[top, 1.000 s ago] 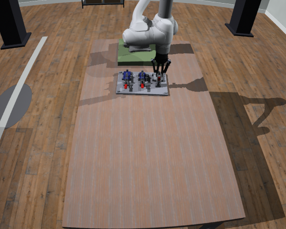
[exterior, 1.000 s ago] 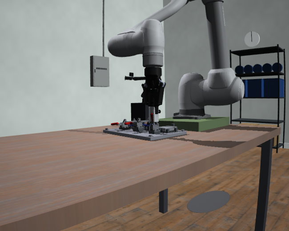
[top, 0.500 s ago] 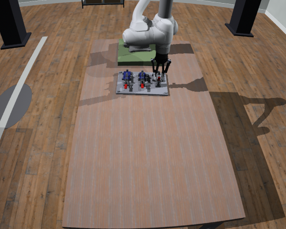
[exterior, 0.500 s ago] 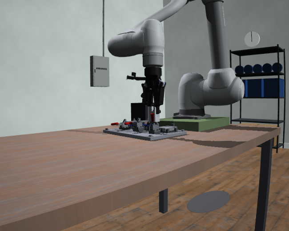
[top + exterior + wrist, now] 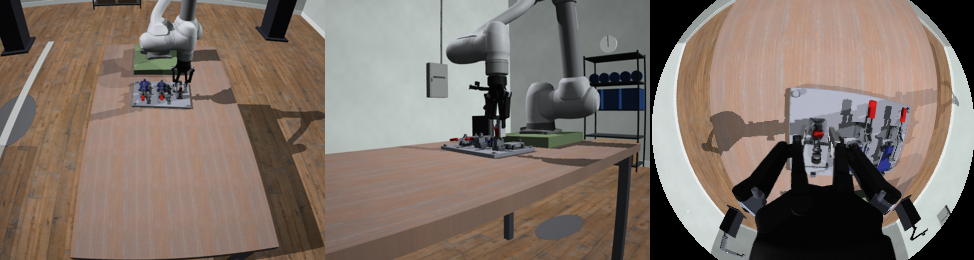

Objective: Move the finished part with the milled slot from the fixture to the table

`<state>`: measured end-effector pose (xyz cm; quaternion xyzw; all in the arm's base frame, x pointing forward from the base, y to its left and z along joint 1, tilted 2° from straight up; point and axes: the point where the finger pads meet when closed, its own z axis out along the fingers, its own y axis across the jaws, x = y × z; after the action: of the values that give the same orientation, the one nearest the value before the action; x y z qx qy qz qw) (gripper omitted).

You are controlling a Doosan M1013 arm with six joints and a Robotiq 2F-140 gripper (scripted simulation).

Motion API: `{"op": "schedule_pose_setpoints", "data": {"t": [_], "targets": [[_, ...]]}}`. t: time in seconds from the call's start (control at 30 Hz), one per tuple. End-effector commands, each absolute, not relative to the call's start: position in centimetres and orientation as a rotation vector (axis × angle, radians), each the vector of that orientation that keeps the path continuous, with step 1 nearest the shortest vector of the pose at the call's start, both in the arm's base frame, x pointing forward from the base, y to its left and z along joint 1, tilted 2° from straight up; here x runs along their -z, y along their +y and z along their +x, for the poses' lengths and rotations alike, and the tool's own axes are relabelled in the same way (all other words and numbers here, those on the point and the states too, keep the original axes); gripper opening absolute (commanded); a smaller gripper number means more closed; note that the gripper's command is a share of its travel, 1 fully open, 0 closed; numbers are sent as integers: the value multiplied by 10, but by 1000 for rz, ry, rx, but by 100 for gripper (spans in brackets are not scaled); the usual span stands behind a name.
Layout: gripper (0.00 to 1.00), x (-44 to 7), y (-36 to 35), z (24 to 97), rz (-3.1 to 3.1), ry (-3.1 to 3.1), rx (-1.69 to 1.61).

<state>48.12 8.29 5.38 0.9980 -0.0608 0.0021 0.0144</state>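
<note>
part (image 5: 183, 86) (image 5: 514, 144) (image 5: 809, 151) looks stiff, maybe slippery, best taken by opposite sides, and the hand (image 5: 183, 82) (image 5: 497, 122) (image 5: 817, 132) is partly apart, holding nothing.
</note>
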Motion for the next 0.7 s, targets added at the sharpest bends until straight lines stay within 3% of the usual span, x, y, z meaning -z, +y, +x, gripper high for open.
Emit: {"op": "schedule_pose_setpoints", "data": {"t": [0.0,0.67], "targets": [[28,-54,83,481,3107,-189,-6],[28,-64,83,481,3107,-189,-6]]}}
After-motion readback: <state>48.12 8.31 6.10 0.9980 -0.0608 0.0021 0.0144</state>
